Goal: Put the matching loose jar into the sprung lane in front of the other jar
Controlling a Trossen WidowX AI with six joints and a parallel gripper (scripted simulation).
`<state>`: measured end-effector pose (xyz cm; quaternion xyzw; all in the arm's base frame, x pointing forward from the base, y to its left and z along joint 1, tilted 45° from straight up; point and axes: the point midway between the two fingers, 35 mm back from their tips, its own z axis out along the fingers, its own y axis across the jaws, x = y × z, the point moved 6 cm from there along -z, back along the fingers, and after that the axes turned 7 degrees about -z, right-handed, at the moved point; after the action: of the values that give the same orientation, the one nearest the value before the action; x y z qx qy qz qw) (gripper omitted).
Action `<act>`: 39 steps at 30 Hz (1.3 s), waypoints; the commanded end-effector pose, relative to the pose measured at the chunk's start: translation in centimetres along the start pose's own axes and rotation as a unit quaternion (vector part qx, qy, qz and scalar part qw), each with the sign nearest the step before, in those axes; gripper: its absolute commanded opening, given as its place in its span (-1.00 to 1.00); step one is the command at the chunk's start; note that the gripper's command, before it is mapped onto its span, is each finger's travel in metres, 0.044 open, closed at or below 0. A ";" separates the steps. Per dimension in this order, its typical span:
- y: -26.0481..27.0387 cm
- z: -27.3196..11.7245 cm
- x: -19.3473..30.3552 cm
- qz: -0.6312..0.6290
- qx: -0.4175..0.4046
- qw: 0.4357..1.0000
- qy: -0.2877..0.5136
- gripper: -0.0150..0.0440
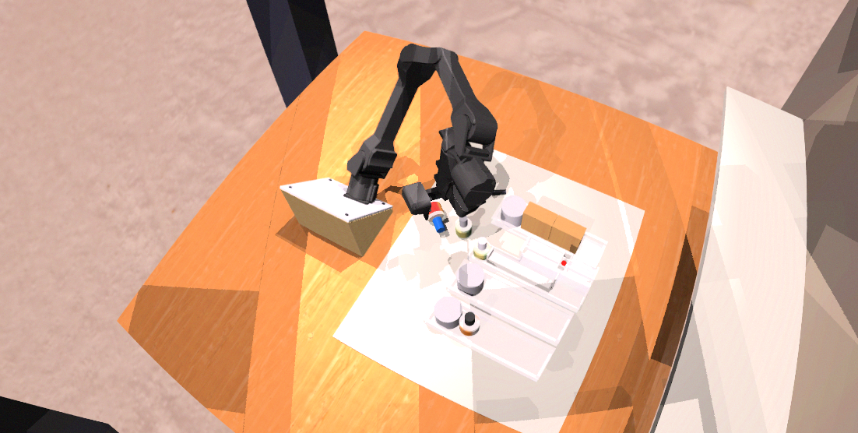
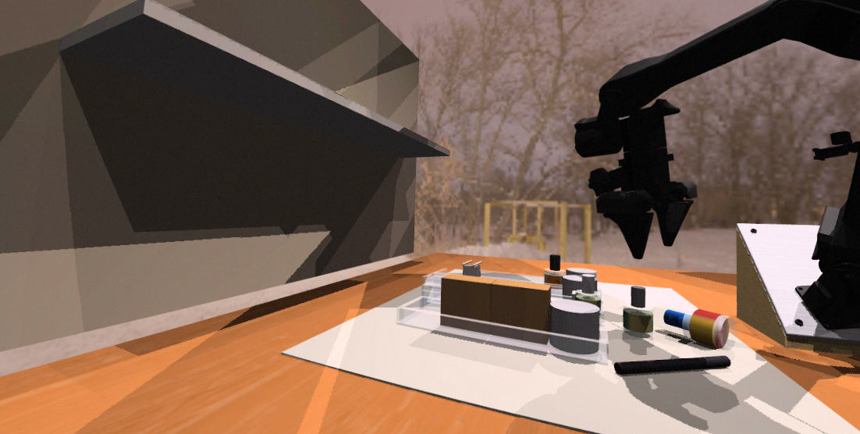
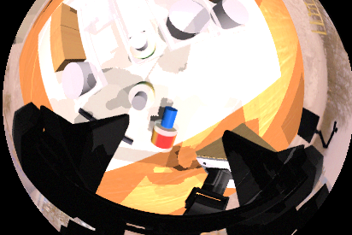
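A loose jar point(image 1: 462, 230) point(image 2: 637, 319) point(image 3: 148, 91) with olive contents and a grey cap stands upright on the mat, in front of the lanes. A similar jar point(image 1: 481, 251) point(image 2: 587, 300) point(image 3: 148, 51) stands at the front end of the sprung lane point(image 1: 510, 278), with the long pale pusher part behind it. The low front stop is hard to make out. My gripper point(image 2: 653, 250) point(image 3: 178, 128) is open and empty, pointing down high above the mat. In the top view the arm hides part of its fingers.
A bottle point(image 1: 436, 212) point(image 2: 709, 328) point(image 3: 164, 137) with a blue cap lies beside the loose jar. A black rod point(image 2: 672, 364) point(image 3: 87, 114) lies nearby. Neighbouring lanes hold grey cylinders point(image 1: 469, 279) point(image 1: 447, 312), brown blocks point(image 1: 553, 227) point(image 2: 495, 307) and a black-capped jar point(image 1: 469, 325).
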<state>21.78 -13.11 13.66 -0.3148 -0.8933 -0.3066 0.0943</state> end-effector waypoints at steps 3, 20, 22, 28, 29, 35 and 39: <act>2.6 0.0 -0.6 -0.127 -0.079 0.989 -0.020 1.00; 3.2 3.6 -0.6 -0.127 -0.079 0.988 -0.020 1.00; 3.3 4.0 -0.5 -0.127 -0.080 0.988 -0.020 1.00; 3.5 5.5 -0.6 -0.127 -0.080 0.988 -0.020 1.00; 3.5 5.5 -0.6 -0.127 -0.080 0.988 -0.020 1.00; 3.7 6.3 -0.6 -0.127 -0.080 0.988 -0.020 1.00; 3.8 7.0 -0.6 -0.127 -0.080 0.988 -0.020 1.00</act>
<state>24.77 -7.33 10.19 -0.2083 -0.9020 -0.3781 0.0094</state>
